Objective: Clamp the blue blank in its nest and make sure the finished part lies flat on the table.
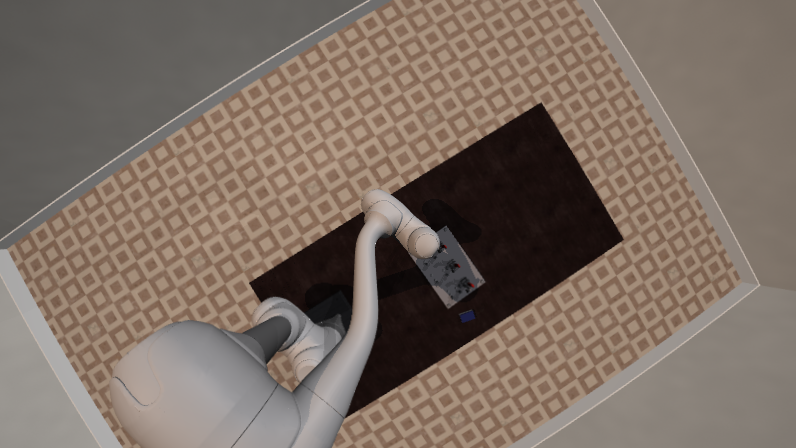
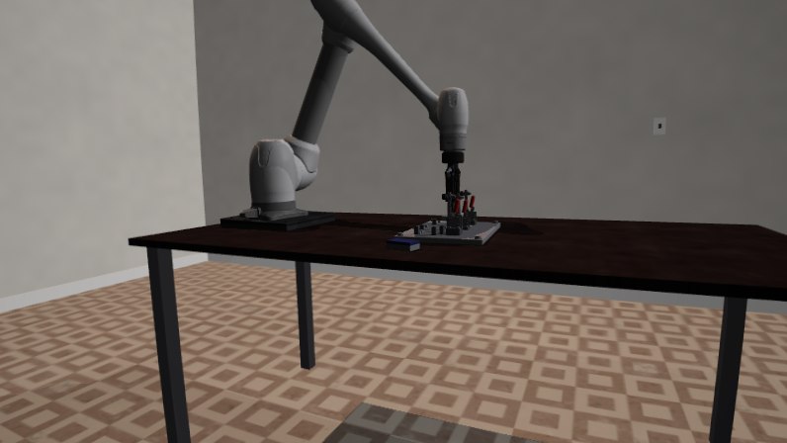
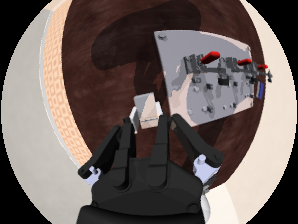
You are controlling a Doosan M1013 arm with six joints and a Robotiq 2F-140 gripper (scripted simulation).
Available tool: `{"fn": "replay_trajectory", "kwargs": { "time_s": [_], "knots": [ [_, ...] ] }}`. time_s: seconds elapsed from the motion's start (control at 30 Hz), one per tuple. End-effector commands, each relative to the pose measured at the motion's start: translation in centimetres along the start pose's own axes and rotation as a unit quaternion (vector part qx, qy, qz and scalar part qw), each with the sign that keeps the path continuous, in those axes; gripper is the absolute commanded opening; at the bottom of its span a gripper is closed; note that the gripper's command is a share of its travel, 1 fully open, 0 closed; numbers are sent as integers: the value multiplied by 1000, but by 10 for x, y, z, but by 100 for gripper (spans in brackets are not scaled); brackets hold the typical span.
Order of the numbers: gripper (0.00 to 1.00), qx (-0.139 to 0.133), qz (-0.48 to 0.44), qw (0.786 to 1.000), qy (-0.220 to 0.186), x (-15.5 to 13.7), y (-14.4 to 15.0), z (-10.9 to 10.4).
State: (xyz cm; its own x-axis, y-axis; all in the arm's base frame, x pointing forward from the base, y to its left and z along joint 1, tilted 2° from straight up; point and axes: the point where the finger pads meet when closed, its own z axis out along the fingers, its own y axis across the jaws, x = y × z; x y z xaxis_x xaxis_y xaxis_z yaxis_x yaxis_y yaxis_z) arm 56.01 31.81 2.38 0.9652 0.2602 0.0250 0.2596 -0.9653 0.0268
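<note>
Nearest in the wrist view, the one black two-finger gripper (image 2: pixel 450 206) (image 3: pixel 147 109) has its jaws partly closed, a narrow gap apart, on one pale grey, rectangular metal block (image 3: pixel 146 105). The block sticks out past the fingertips toward 12 o'clock; whether it has a slot cannot be made out.

From the block, toward 2 o'clock in that view, is one grey rectangular metal base plate (image 1: pixel 442 294) (image 2: pixel 484 234) (image 3: pixel 172 55), its closest long edge beside the held block but apart from it. It carries three dark toggle clamps with three red handles (image 1: pixel 471 285) (image 2: pixel 465 206) (image 3: pixel 210 57), upright in the exterior view; whether any is locked cannot be told. Small dark posts and pads stand among them.

Farther still, one block with a blue top and grey sides (image 1: pixel 467 316) (image 2: pixel 402 243) (image 3: pixel 260 90), the blank, lies flat on the dark brown table (image 1: pixel 534 178) (image 2: pixel 605 250) (image 3: pixel 80 30), outside the nests. In the top view it is near the plate's 5 o'clock end, apart from it, between plate and long table edge. The widest stretch of table runs from the plate toward 2 o'clock.
</note>
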Motion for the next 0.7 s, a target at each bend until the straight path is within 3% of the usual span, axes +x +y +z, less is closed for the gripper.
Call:
{"fn": "replay_trajectory", "kwargs": {
  "time_s": [0.0,0.67],
  "knots": [
    [0,0,0,1000,0,0,0,0],
    [0,0,0,1000,0,0,0,7]
  ]
}}
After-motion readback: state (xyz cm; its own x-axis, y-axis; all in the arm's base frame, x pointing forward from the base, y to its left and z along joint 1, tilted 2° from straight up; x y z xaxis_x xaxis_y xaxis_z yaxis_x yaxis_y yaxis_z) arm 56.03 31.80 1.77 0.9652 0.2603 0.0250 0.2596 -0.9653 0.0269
